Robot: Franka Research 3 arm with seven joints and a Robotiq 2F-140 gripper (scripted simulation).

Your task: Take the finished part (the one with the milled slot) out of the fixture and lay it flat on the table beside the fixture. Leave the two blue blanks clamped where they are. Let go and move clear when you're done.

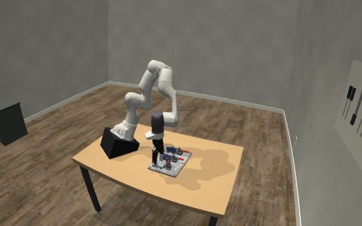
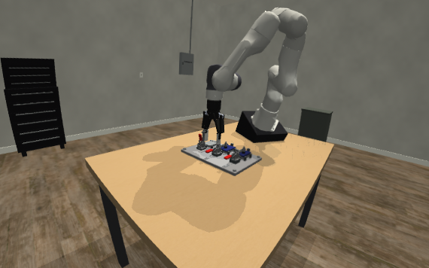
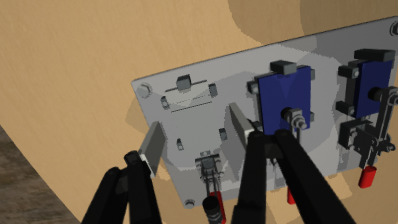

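Note:
The grey fixture plate lies on the table. Two blue blanks sit clamped in its middle and far stations. The end station holds a grey part that barely stands out from the plate. Its toggle clamp is swung back, with the red handle raised. My gripper is open about half way. It hangs a little above this end station, one finger on each side, with nothing between the pads.
The arm's black base block stands on the table behind the fixture. Red clamp handles stick out along the plate's near edge.

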